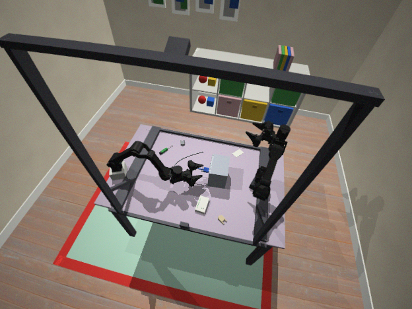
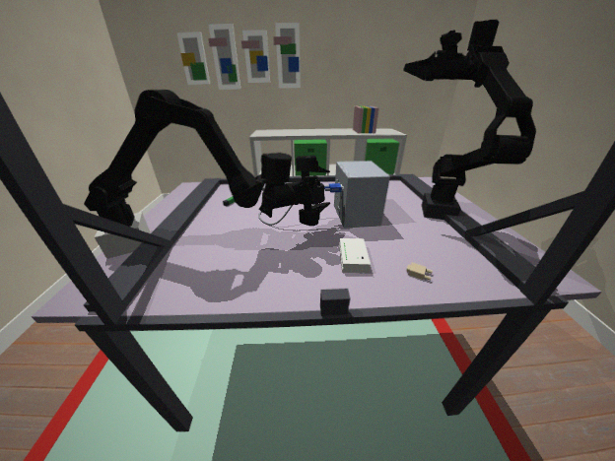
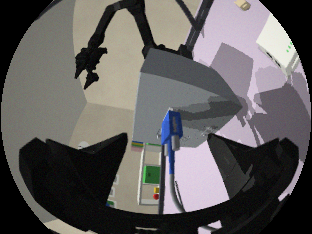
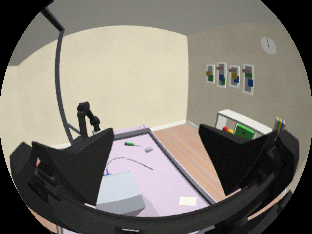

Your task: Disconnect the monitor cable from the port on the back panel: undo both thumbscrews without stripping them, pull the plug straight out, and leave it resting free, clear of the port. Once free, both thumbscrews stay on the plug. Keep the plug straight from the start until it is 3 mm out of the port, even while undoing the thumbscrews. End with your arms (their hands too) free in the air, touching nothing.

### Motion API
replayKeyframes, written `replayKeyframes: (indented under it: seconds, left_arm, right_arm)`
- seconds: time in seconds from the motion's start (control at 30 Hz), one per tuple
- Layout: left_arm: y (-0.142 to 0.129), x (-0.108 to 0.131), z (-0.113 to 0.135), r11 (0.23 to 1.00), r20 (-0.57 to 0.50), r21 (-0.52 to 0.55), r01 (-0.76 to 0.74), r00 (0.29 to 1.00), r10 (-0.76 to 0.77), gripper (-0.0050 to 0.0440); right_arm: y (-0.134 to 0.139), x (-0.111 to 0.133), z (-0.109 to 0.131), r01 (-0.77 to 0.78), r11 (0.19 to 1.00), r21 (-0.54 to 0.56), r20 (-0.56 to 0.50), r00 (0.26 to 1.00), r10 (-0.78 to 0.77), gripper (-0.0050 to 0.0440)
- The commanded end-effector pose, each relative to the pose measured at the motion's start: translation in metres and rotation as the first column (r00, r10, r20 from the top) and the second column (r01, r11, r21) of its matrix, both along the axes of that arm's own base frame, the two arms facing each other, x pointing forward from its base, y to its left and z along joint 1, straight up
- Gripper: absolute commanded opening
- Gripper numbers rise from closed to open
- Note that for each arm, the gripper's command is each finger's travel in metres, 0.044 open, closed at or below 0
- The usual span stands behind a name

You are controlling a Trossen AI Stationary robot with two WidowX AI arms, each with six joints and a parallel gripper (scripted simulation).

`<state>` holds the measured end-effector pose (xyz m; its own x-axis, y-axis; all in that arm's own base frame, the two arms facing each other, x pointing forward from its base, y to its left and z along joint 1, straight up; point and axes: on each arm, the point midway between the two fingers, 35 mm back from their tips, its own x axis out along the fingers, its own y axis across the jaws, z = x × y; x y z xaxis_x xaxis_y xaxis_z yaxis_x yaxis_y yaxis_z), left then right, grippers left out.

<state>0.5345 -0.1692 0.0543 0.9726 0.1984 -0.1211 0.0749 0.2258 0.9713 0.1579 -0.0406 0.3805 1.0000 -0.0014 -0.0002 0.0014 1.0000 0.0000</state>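
Left wrist view, blue plug (image 3: 172, 126) upright at grey box (image 3: 170, 97), both arms' fingers spread wide

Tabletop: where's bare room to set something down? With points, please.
Between the white box (image 1: 201, 204) (image 2: 354, 254) (image 3: 281, 42) and the table's front edge, and left of the beige piece (image 1: 222, 219) (image 2: 418, 271) (image 3: 243, 4). Crowded: around the blue plug (image 1: 206, 169) (image 2: 335, 187) (image 3: 172, 126), between cable, gray case (image 1: 218, 179) (image 2: 365, 198) (image 3: 165, 95) (image 4: 120, 188) and open left gripper (image 1: 199, 173) (image 2: 325, 187) (image 3: 169, 138).
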Motion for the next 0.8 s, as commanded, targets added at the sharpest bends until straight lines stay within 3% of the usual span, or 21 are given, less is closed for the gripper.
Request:
replayKeyframes:
  seconds: [0.0, 0.07, 0.17, 0.23, 0.73, 0.77]
  left_arm:
    - [0.0001, -0.0017, 0.0056, 0.998, 0.034, 0.054, -0.016, 0.999, 0.014, 0.044]
    - [0.0001, -0.0017, 0.0056, 0.998, 0.034, 0.054, -0.016, 0.999, 0.014, 0.044]
    - [0.0001, -0.0017, 0.0056, 0.998, 0.034, 0.054, -0.016, 0.999, 0.014, 0.0368]
    - [0.0001, -0.0017, 0.0056, 0.998, 0.034, 0.054, -0.016, 0.999, 0.014, 0.0368]
    - [0.0001, -0.0017, 0.0056, 0.998, 0.034, 0.054, -0.016, 0.999, 0.014, 0.0008]
    - [0.0001, -0.0017, 0.0056, 0.998, 0.034, 0.054, -0.016, 0.999, 0.014, 0.0008]
  right_arm:
    - [0.0011, -0.0003, 0.0029, -0.001, 1.0, -0.006, 0.001, 1.0, 0.001, 0.044]
    - [0.0011, -0.0003, 0.0029, -0.001, 1.0, -0.006, 0.001, 1.0, 0.001, 0.044]
    - [0.0011, -0.0003, 0.0029, -0.001, 1.0, -0.006, 0.001, 1.0, 0.001, 0.044]
    - [0.0011, -0.0003, 0.0029, -0.001, 1.0, -0.006, 0.001, 1.0, 0.001, 0.044]
    - [0.0011, -0.0003, 0.0029, -0.001, 1.0, -0.006, 0.001, 1.0, 0.001, 0.044]
    - [0.0011, -0.0003, 0.0029, -0.001, 1.0, -0.006, 0.001, 1.0, 0.001, 0.044]
